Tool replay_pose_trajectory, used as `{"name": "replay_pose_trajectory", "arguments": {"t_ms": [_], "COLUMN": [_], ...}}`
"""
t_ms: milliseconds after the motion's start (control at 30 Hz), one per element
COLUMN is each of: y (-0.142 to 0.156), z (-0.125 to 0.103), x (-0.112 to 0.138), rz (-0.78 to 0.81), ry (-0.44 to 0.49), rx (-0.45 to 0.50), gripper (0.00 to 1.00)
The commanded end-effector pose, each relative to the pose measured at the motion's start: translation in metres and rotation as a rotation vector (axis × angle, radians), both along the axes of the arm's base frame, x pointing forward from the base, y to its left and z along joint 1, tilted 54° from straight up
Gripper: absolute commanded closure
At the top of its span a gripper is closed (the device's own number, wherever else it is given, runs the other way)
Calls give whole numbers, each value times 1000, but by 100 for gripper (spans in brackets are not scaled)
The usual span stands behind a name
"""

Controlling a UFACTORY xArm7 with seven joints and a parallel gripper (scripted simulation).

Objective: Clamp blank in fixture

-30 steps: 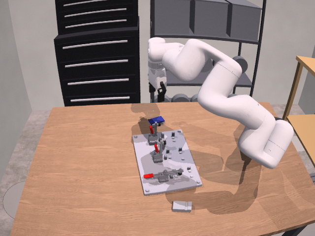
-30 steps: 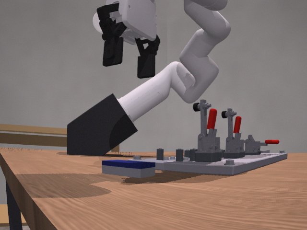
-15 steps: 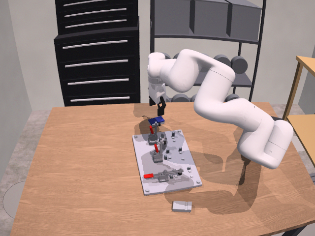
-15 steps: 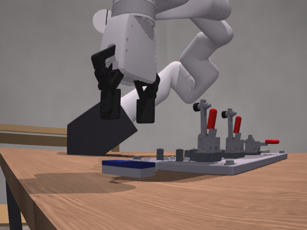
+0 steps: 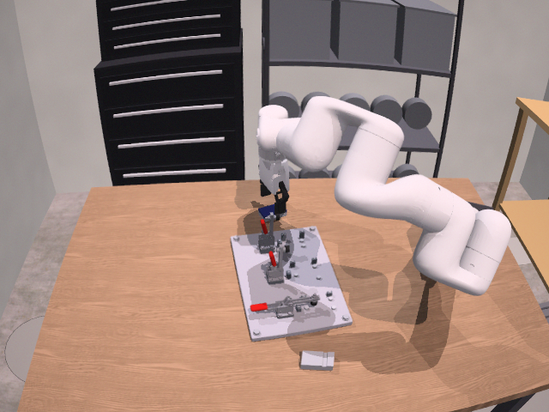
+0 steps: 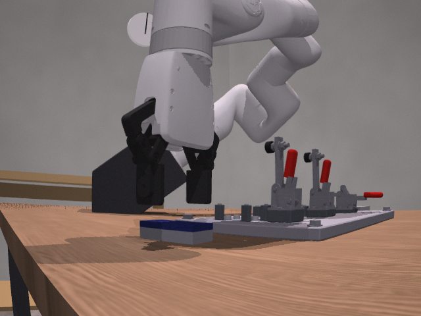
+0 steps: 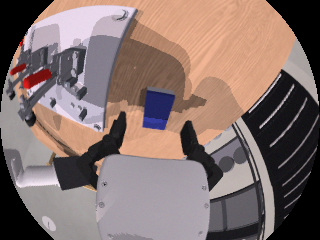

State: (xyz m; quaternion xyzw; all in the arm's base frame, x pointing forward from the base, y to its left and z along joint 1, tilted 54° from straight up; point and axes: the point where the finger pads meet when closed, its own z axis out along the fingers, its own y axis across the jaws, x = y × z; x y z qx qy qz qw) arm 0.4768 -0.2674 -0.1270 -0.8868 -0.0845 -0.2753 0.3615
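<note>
The blank [image 6: 176,231], grey with a blue top, lies flat on the table just beyond the far end of the fixture plate [image 5: 290,281]; it also shows in the wrist view [image 7: 159,108] and in the top view [image 5: 266,211]. My gripper [image 6: 173,190] [image 7: 155,123] hangs open and empty a short way above the blank, one finger to each side. The finished part [image 5: 316,360], grey with a slot, lies flat on the table in front of the plate. Two clamps stand with red handles raised [image 5: 264,226] [image 5: 272,258]. The front clamp's handle [image 5: 258,306] lies flat.
A black drawer cabinet [image 5: 171,93] and a shelf rack with grey bins [image 5: 358,53] stand behind the table. A wooden side table [image 5: 529,186] is at the right. My arm's base [image 6: 129,184] sits behind the blank in the exterior view.
</note>
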Motion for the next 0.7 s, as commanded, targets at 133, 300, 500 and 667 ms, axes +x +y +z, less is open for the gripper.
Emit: {"name": "replay_pose_trajectory", "arguments": {"t_ms": [133,300,500,667], "y": [-3,-3,-2,0], "z": [0,0,-1,-3], "x": [0,0,1,2], "rz": [-4,-4,-4,-4], "ry": [-1,-1,-1,-1], "rx": [-6,-6,-6,-6], "gripper": [1,1,1,1]}}
